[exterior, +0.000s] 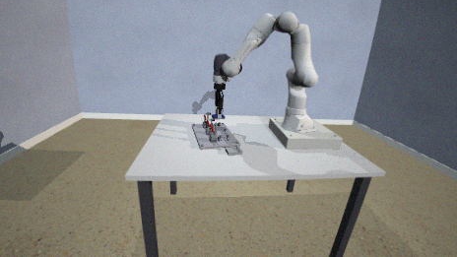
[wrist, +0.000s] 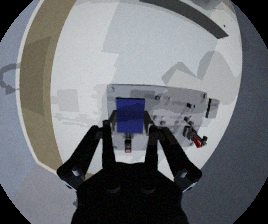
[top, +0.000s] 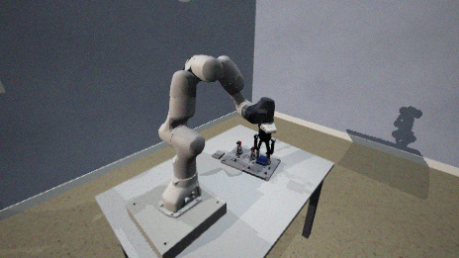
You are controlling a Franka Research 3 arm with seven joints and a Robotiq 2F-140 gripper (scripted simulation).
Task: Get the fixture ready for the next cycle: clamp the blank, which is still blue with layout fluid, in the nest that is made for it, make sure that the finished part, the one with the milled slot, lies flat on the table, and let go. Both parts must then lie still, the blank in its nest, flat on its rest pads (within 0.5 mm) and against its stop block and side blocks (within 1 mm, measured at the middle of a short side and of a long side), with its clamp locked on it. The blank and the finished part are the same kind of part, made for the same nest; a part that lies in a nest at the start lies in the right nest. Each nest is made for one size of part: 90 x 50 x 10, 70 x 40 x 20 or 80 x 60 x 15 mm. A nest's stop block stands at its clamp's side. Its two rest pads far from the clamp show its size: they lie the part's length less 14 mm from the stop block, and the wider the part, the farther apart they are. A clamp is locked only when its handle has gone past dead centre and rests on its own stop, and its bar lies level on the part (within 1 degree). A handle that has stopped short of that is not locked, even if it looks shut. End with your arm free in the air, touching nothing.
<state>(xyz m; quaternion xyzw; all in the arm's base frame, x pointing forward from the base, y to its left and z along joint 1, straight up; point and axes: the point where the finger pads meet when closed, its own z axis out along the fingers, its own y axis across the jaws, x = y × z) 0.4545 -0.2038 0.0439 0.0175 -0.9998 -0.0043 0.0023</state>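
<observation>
A two-finger Robotiq gripper (top: 264, 155) (exterior: 219, 114) (wrist: 130, 115), pointing down at the end of a white Franka arm (top: 184, 97) (exterior: 302, 52), is closed on the blue blank (top: 262, 159) (exterior: 217, 116) (wrist: 130, 115), pinching it by two opposite sides above one end of a grey fixture plate (top: 244, 165) (exterior: 201, 141) (wrist: 172, 93). Around it on the plate are small posts and two red-handled toggle clamps, one near the blank (top: 253, 153) (wrist: 128, 144) and one farther along (top: 238, 147) (wrist: 196, 139). Just beside the plate's far end, the grey finished part (top: 218, 154) (exterior: 233, 151) (wrist: 212, 108) lies on the white table (top: 148, 189) (exterior: 256, 168) (wrist: 85, 55); its slot is too small to make out.
</observation>
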